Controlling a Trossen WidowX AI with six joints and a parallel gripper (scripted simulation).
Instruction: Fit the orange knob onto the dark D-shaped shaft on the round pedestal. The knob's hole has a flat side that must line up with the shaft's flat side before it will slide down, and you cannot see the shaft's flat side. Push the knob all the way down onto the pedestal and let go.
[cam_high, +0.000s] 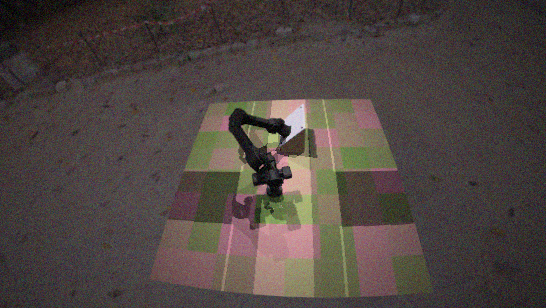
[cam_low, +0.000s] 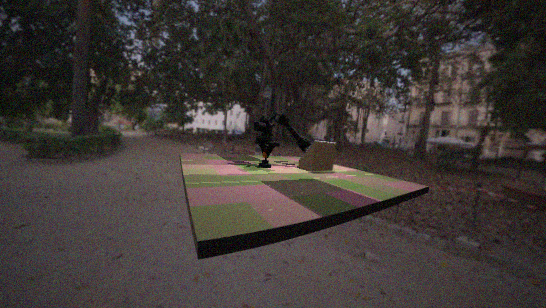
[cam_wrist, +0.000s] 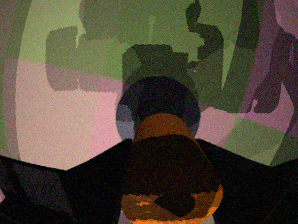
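The orange knob (cam_low: 265, 155) (cam_wrist: 162, 126) is between the fingers of my gripper (cam_high: 274, 185) (cam_low: 265, 152) (cam_wrist: 162, 145), which is shut on it. In the wrist view the knob's near part is in dark shadow and its lower rim is bright orange. The round dark pedestal (cam_low: 264, 164) (cam_wrist: 124, 116) shows beyond the knob in the wrist view and directly beneath it in the exterior view. The shaft is not visible; the knob and dark shading hide the pedestal's middle. I cannot tell whether the knob touches the shaft or how its flat side is turned.
A box with a sloping white top (cam_high: 296, 122) and brown sides, also in the exterior view (cam_low: 318, 157), stands close to the arm, behind the gripper. The patchwork table top (cam_high: 287, 275) (cam_low: 230, 220) carries dark shadows of the arm. Its thick black edge shows in the exterior view.
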